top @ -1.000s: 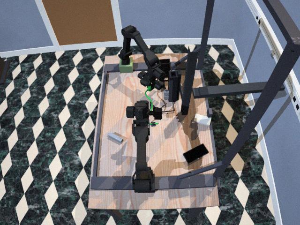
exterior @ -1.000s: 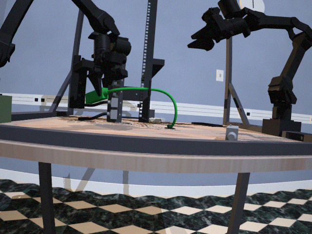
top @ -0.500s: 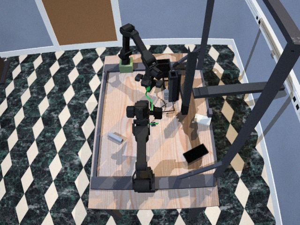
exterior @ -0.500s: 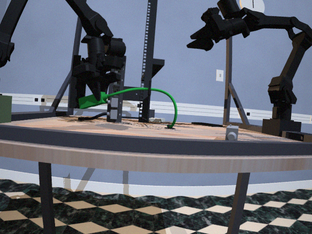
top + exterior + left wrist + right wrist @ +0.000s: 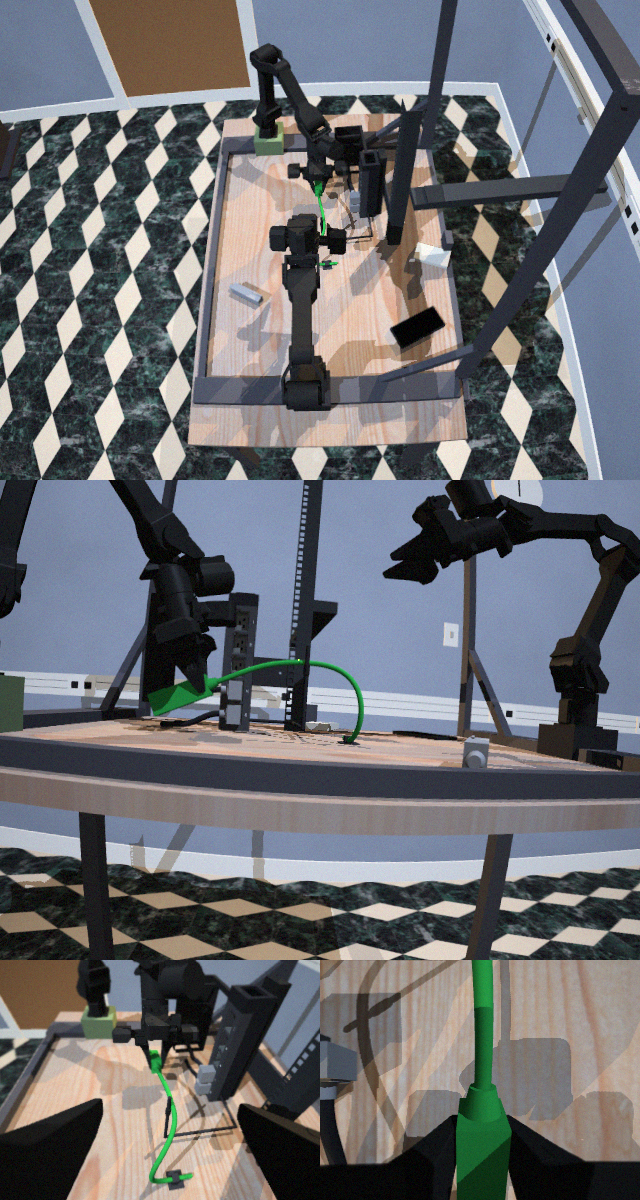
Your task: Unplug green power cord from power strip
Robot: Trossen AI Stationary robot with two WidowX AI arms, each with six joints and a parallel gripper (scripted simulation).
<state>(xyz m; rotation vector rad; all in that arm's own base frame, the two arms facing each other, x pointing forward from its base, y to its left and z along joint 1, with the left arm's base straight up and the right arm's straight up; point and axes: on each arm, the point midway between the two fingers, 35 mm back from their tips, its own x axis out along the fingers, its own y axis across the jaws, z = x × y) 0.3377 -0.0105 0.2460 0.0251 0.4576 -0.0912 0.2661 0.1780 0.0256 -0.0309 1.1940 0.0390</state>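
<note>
Open air on one flank, a wall of uprights on the other!
The power strip (image 5: pixel 371 183) (image 5: pixel 240 640) (image 5: pixel 235 1045) and the tall post (image 5: pixel 404 175) (image 5: pixel 306 583) (image 5: pixel 306 1072) block one side of the right gripper (image 5: pixel 318 181) (image 5: pixel 199 685) (image 5: pixel 155 1059) (image 5: pixel 482 1145); opposite them, there's room sideways over the deck (image 5: pixel 248 206) (image 5: pixel 289 753) (image 5: pixel 95 1080). The green cord (image 5: pixel 321 209) (image 5: pixel 330 664) (image 5: pixel 173 1115) (image 5: pixel 483 1050) arches across the lane toward the left gripper (image 5: pixel 302 229) (image 5: pixel 387 566) (image 5: pixel 170 1108), which hangs high, leaving space beneath.

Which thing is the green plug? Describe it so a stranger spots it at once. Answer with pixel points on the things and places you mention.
Find the black power strip (image 5: pixel 371 183) (image 5: pixel 241 655) (image 5: pixel 240 1040) standing upright on the wooden table (image 5: pixel 248 330) (image 5: pixel 310 810). Beside it, the right gripper (image 5: pixel 317 180) (image 5: pixel 193 678) (image 5: pixel 156 1068) (image 5: pixel 480 1122) holds the plug (image 5: pixel 318 189) (image 5: pixel 178 697) (image 5: pixel 156 1062) (image 5: pixel 482 1160). It is a bright green block trailing a green cord, unlike the pale grey plugs (image 5: pixel 234 702) (image 5: pixel 205 1074) on the strip.
</note>
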